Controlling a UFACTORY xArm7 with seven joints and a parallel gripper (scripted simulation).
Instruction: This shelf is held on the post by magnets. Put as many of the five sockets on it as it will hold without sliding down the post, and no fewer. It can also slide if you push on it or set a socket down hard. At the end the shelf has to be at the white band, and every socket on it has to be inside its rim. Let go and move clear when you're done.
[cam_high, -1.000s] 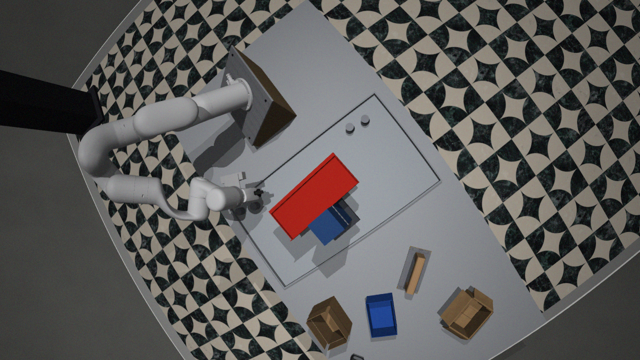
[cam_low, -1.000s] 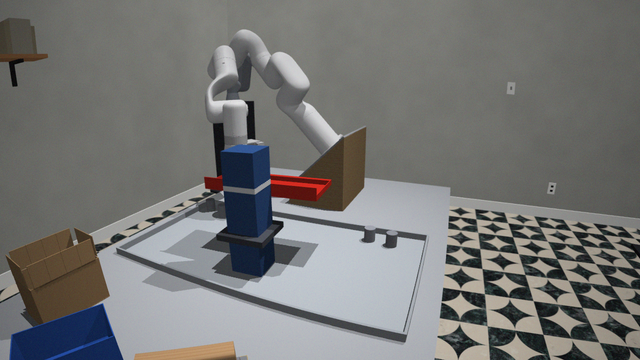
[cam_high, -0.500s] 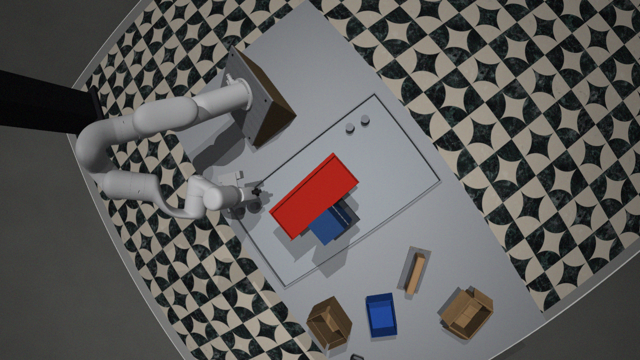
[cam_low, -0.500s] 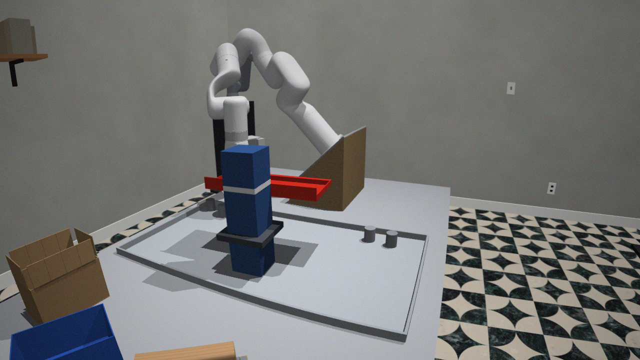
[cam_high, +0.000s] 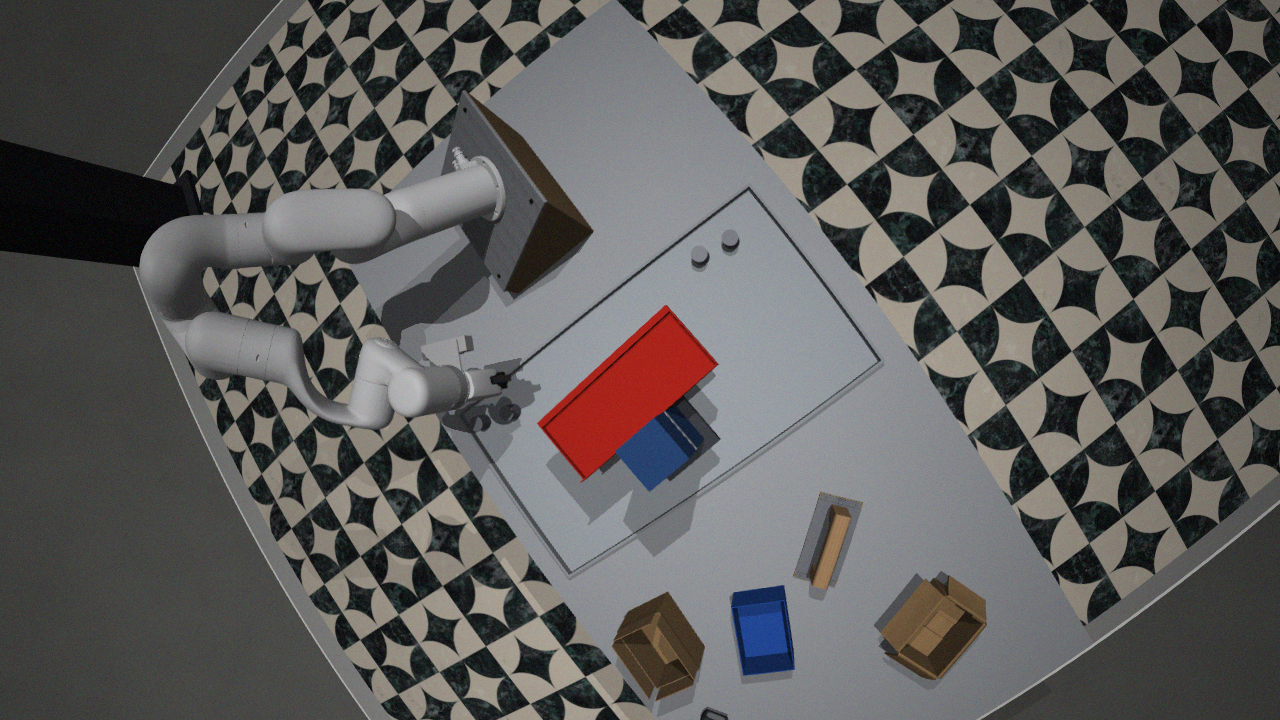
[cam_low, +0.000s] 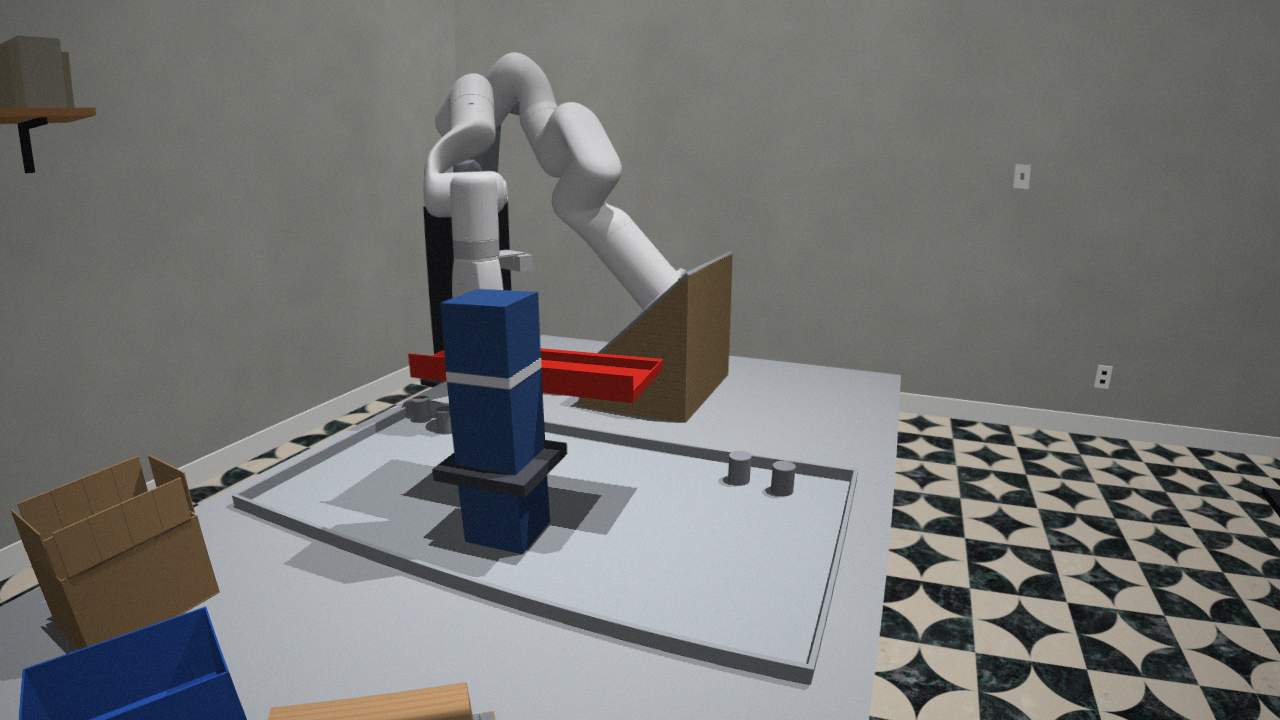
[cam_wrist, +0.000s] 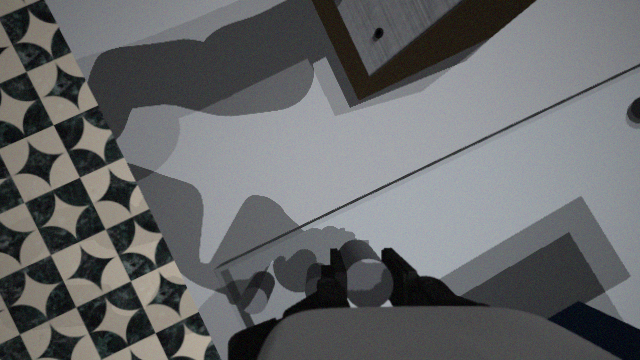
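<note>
My gripper (cam_high: 501, 379) (cam_wrist: 360, 267) is shut on a grey socket (cam_wrist: 370, 283), held raised left of the shelf; the post hides the fingers in the exterior view. The red shelf (cam_high: 626, 394) (cam_low: 590, 382) carries no socket that I can see. It sits on the far side of the blue post (cam_high: 651, 454) (cam_low: 492, 425), about level with the white band (cam_low: 478, 380). Two sockets (cam_high: 507, 409) (cam_low: 418, 409) (cam_wrist: 260, 295) stand in shadow at the tray's left corner. Two more sockets (cam_high: 729, 239) (cam_high: 699, 256) (cam_low: 738, 468) (cam_low: 782, 479) stand near its back right.
A dark collar (cam_low: 501, 480) surrounds the lower post. A low-rimmed tray (cam_high: 725, 488) (cam_low: 626, 629) surrounds the post. The arm's wedge base (cam_high: 541, 234) (cam_low: 707, 344) is behind. Cardboard boxes (cam_high: 680, 626) (cam_high: 962, 617), a blue bin (cam_high: 762, 631) and a wooden block (cam_high: 832, 546) lie outside the tray.
</note>
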